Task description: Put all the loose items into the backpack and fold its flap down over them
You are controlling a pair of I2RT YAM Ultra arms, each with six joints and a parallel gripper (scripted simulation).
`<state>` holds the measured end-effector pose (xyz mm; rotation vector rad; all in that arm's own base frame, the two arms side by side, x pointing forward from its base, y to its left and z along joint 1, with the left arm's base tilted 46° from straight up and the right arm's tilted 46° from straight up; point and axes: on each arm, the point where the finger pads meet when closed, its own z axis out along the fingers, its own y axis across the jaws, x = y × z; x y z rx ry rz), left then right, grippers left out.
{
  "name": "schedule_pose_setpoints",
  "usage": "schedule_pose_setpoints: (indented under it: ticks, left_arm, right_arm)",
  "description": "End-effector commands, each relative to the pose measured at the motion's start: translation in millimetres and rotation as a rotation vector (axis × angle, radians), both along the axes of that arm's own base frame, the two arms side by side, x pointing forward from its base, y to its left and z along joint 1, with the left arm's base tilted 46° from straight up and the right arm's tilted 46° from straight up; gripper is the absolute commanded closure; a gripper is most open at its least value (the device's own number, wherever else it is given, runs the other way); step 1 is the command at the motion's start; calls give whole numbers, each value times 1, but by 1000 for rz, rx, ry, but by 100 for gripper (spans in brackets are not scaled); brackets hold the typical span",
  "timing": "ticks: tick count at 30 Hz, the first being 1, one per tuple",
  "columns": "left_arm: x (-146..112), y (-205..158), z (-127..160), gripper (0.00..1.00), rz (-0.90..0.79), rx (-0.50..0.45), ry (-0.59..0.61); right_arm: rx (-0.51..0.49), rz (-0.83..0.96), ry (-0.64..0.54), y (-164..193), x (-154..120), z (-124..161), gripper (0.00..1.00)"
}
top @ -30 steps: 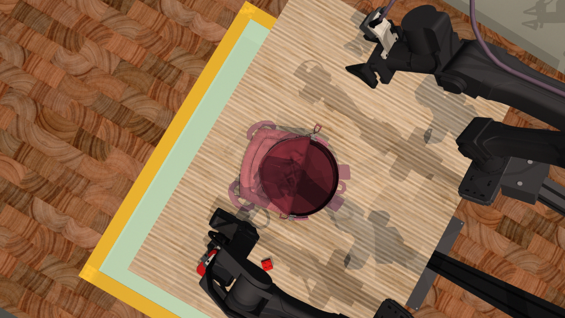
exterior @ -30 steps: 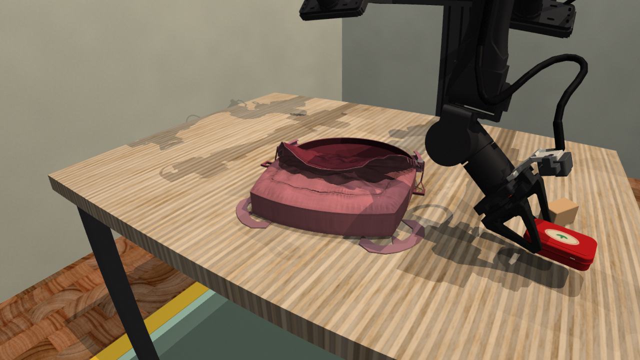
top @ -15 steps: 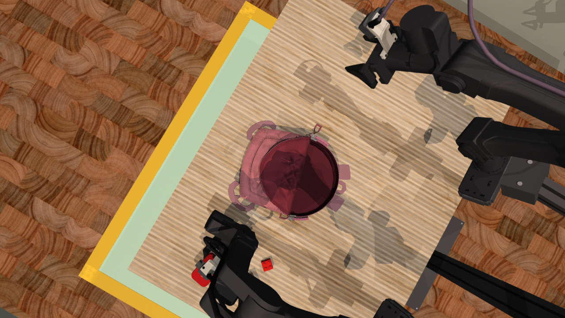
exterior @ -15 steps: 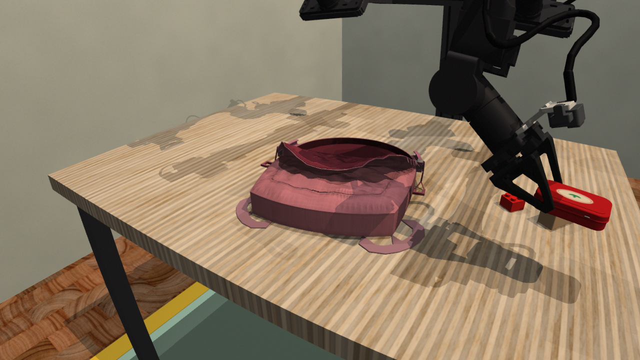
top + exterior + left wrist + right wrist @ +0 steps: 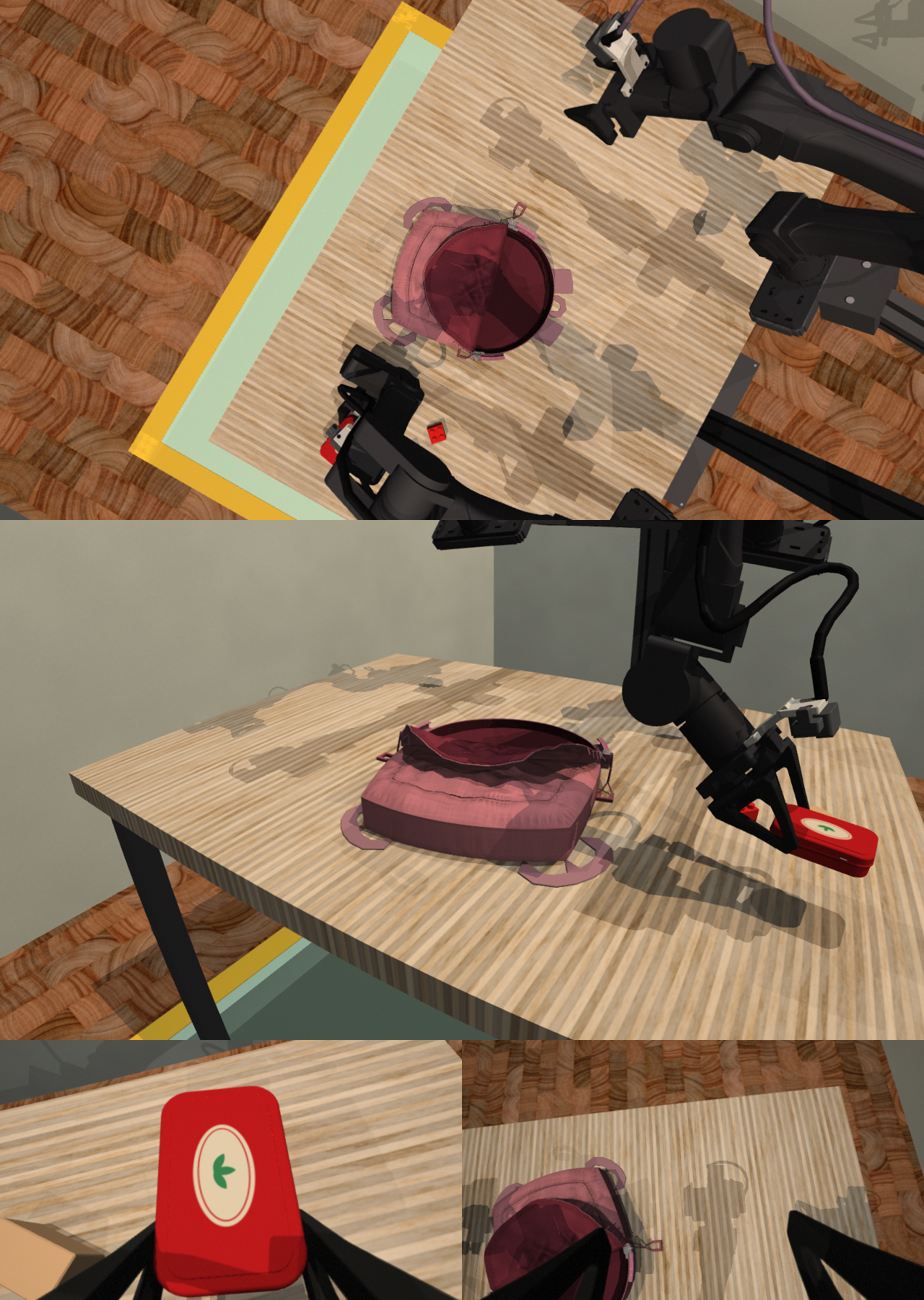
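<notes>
I have the left gripper (image 5: 800, 827) (image 5: 229, 1223) closed on the red tin's (image 5: 330, 451) (image 5: 833, 838) (image 5: 225, 1253) sides, raised beside the backpack (image 5: 413, 271) (image 5: 478, 804) (image 5: 570, 1184), probably to clear its rim, while my right gripper (image 5: 587, 126) (image 5: 696, 1229) waits open, out of the way.

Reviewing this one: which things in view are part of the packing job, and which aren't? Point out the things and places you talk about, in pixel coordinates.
Part of the job:
- backpack (image 5: 413, 258) (image 5: 478, 836) (image 5: 567, 1179), flap folded back
- red tin (image 5: 833, 843) (image 5: 224, 1246), in the left gripper (image 5: 798, 827) (image 5: 229, 1223)
- red brick (image 5: 437, 432) (image 5: 749, 811)
- tan block (image 5: 32, 1260)

Not part:
- none seen loose

Green leaf emblem on the red tin (image 5: 328, 451) (image 5: 833, 843) (image 5: 224, 1246)'s cream oval.
</notes>
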<state>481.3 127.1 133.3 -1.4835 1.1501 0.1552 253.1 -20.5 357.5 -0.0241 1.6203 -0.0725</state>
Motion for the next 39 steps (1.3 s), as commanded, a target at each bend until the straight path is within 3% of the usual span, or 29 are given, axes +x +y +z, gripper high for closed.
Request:
schedule_pose_setpoints:
  ticks: [1,23,26,27,32,33,39]
  left_arm:
    - [15,6,0,42,18,17,-39]
    - [53,9,-37,42,16,17,-39]
    - [54,8,-37,42,13,17,-39]
    - [56,4,-26,42,-1,10,-53]
    - [52,6,-31,42,9,17,-27]
    - [52,6,-31,21,10,17,-29]
    - [54,7,-28,21,10,17,-36]
  right_arm:
    - [-13,-2,-52,1,-3,25,10]
    - [-13,-2,-52,2,-3,25,10]
    - [-13,-2,-52,2,-3,25,10]
    - [-13,-2,-52,2,-3,25,10]
    - [-13,-2,-52,2,-3,25,10]
    - [-13,-2,-52,2,-3,25,10]
    - [-13,-2,-52,2,-3,25,10]
